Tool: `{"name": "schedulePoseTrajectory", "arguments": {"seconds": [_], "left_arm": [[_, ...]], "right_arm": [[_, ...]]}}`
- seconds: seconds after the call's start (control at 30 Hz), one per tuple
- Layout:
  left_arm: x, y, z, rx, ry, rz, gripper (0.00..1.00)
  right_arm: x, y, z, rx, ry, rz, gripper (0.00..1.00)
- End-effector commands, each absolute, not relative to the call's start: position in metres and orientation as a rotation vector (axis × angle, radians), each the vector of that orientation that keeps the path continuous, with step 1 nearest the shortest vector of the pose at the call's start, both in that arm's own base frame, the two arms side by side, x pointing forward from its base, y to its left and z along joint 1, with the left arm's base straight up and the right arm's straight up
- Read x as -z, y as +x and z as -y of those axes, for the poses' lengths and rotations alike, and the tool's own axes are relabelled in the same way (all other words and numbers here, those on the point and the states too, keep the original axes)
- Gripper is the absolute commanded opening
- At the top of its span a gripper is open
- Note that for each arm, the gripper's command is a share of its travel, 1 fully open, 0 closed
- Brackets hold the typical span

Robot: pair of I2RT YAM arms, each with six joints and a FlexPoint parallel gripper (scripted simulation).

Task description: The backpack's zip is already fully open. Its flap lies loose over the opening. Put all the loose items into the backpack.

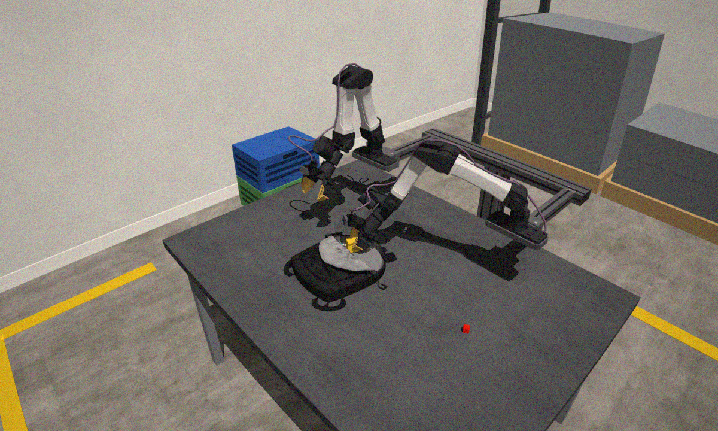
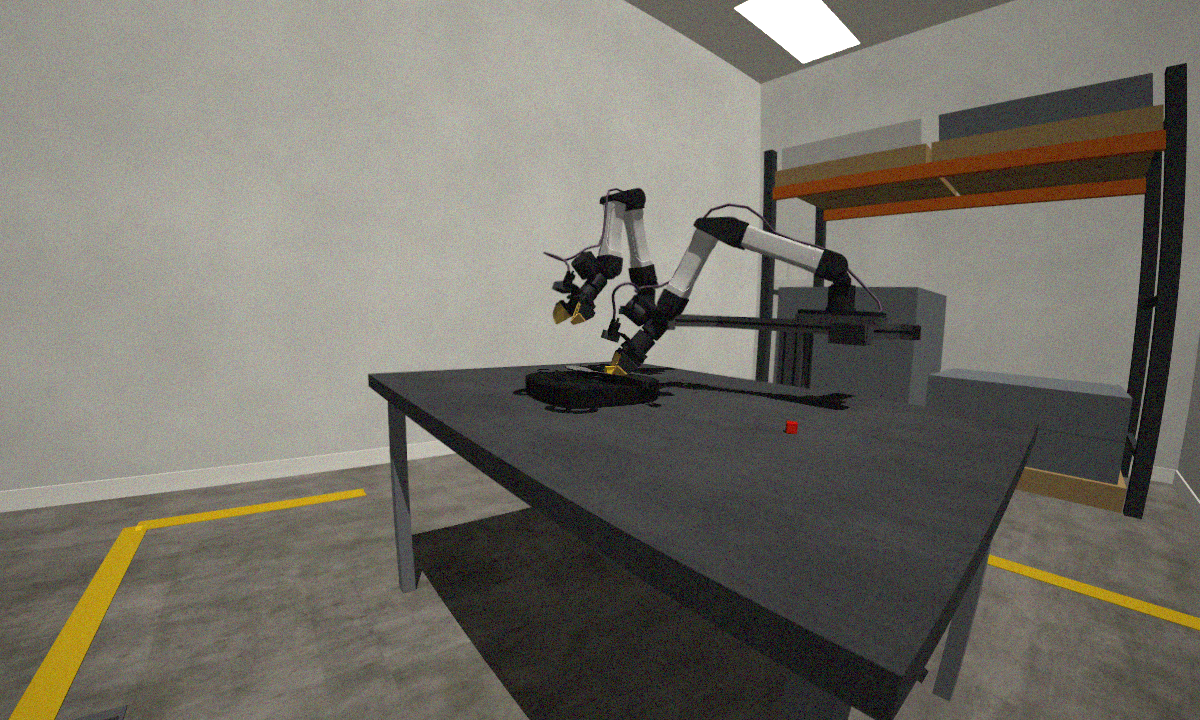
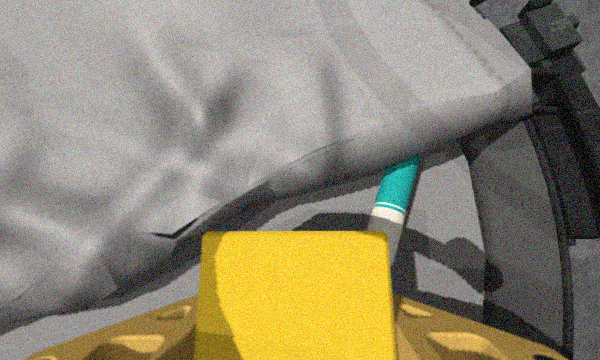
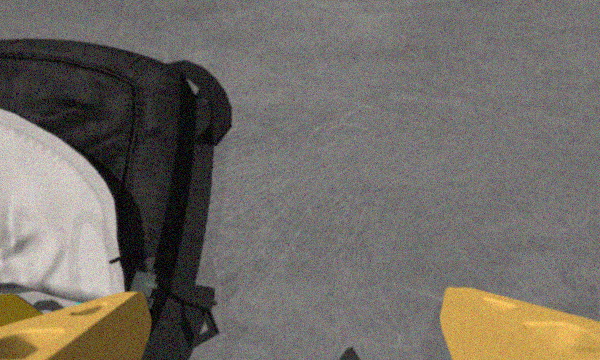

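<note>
The black backpack [image 1: 323, 284] [image 2: 586, 390] [image 4: 160, 150] lies flat on the table. Its grey flap [image 1: 343, 261] [image 3: 230, 100] [image 4: 45, 200] is folded back over part of the opening. My left gripper [image 1: 353, 245] [image 2: 617, 366] [image 3: 295, 309] is over the opening, shut on a yellow block [image 3: 305, 295]. In the left wrist view, a teal and white stick-shaped item [image 3: 399, 185] lies in the opening, partly under the flap. My right gripper [image 1: 314, 190] [image 2: 568, 314] [image 4: 295, 304] is open and empty above the table beyond the bag. A small red cube [image 1: 466, 328] [image 2: 791, 427] lies on the table, away from the bag.
The dark table [image 1: 431, 385] [image 2: 676, 501] carries the bag, with straps and a buckle [image 4: 200, 300] at its sides. The rail [image 1: 468, 152] holding both arm bases runs along the far side. A blue crate [image 1: 276, 155] stands beyond the table.
</note>
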State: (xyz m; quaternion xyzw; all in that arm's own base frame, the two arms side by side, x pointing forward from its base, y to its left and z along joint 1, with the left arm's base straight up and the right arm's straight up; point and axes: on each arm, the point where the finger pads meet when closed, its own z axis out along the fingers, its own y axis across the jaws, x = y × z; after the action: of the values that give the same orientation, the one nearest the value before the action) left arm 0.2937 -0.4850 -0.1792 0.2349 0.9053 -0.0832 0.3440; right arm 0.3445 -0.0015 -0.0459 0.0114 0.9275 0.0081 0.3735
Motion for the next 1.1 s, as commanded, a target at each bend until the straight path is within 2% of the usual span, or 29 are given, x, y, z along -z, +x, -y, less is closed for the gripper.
{"name": "schedulePoseTrajectory", "arguments": {"seconds": [0.0,1.07], "left_arm": [[0.1887,0.2948,0.4857,0.215,0.620,-2.357,0.34],[0.1971,0.2930,0.4825,0.205,0.626,-2.367,0.34]], "right_arm": [[0.0367,0.3523,0.0036,-0.023,0.029,-2.342,0.90],[0.0367,0.3523,0.0036,-0.023,0.029,-2.342,0.90]]}}
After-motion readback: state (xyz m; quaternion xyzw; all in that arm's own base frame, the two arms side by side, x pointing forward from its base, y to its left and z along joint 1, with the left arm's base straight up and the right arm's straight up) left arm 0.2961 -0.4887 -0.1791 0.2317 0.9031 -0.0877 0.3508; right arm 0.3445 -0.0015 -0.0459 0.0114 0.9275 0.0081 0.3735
